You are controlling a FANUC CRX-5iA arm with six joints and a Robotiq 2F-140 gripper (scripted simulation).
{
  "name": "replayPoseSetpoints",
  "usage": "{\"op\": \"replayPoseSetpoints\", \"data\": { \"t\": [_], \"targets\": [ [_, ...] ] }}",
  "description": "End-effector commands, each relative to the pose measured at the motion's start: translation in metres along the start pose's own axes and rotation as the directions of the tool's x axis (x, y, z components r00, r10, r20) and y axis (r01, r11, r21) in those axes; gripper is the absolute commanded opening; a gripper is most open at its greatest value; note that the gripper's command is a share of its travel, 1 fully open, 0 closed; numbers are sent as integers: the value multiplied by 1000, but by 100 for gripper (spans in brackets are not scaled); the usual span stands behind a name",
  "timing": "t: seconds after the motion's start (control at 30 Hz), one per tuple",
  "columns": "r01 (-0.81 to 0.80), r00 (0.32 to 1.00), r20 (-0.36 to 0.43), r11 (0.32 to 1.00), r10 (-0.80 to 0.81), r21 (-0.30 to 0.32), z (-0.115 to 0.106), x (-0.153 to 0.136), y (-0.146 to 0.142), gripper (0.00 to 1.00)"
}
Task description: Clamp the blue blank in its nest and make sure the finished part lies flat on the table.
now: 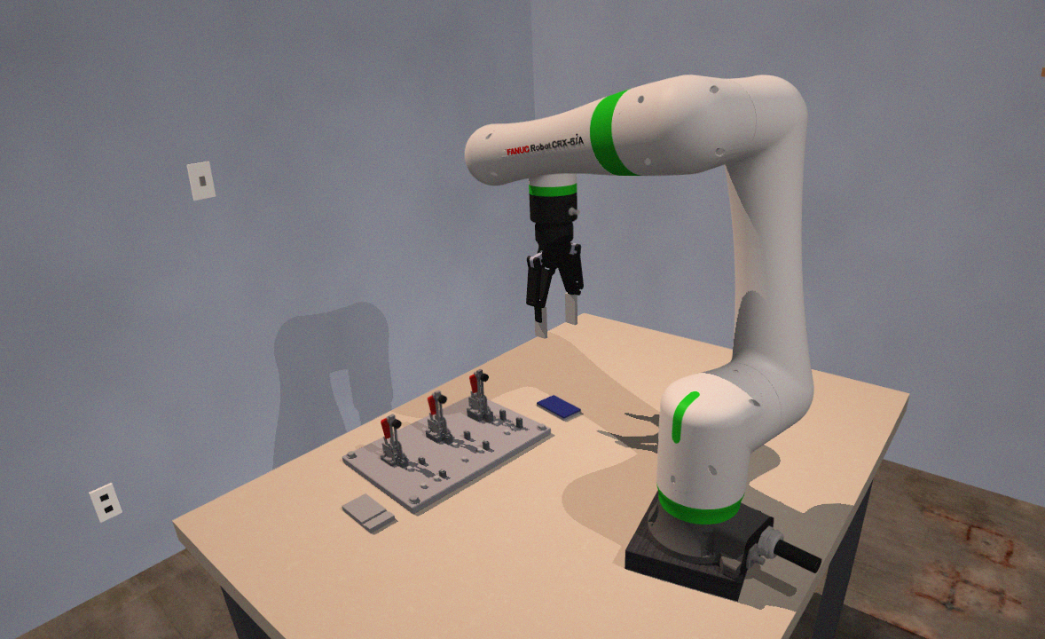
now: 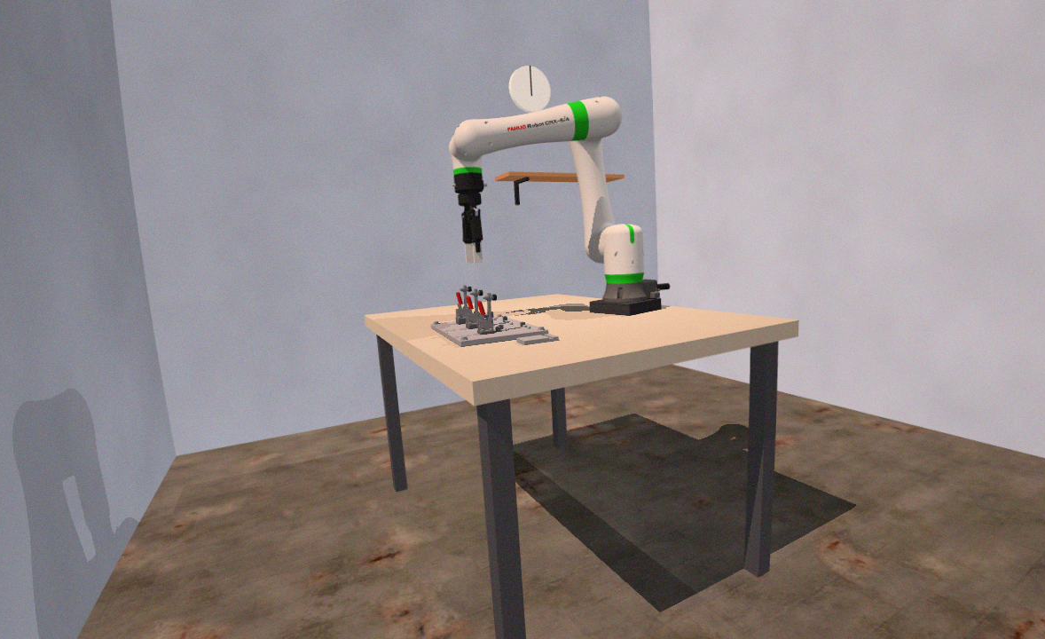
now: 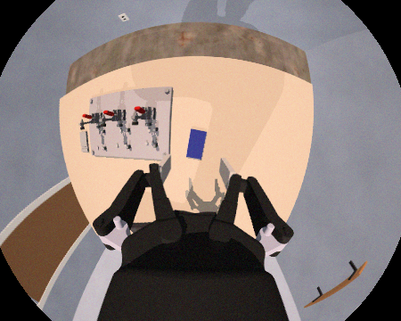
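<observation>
- High above the counter (image 1: 510, 556), the claw (image 1: 555, 318) is held partly open; nothing is gripped or touched.
- Well below it, the blue blank (image 1: 558, 406) is seen flat beside the fixture plate (image 1: 431, 496).

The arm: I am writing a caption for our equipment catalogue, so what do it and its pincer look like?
A smooth white arm with rounded links, bright green bands at the joints, and "FANUC Robot CRX-5iA" lettered in red and black. It stands on a dark square base. The black pincer has linked fingers ending in pale flat pads.
</observation>
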State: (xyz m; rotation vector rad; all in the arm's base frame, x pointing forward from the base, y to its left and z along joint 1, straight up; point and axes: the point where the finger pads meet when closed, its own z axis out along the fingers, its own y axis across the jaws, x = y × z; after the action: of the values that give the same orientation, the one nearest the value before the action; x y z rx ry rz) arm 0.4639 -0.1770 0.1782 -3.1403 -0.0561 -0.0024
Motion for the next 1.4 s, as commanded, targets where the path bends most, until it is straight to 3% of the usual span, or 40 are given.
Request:
{"op": "replayPoseSetpoints", "data": {
  "t": [0.0,0.37,1.37],
  "targets": [
    [0,1000,0,1000,0,0,0,0,0,58],
    [-114,994,0,994,114,0,0,0,0,58],
    [-115,993,0,993,115,0,0,0,0,58]
  ]
}}
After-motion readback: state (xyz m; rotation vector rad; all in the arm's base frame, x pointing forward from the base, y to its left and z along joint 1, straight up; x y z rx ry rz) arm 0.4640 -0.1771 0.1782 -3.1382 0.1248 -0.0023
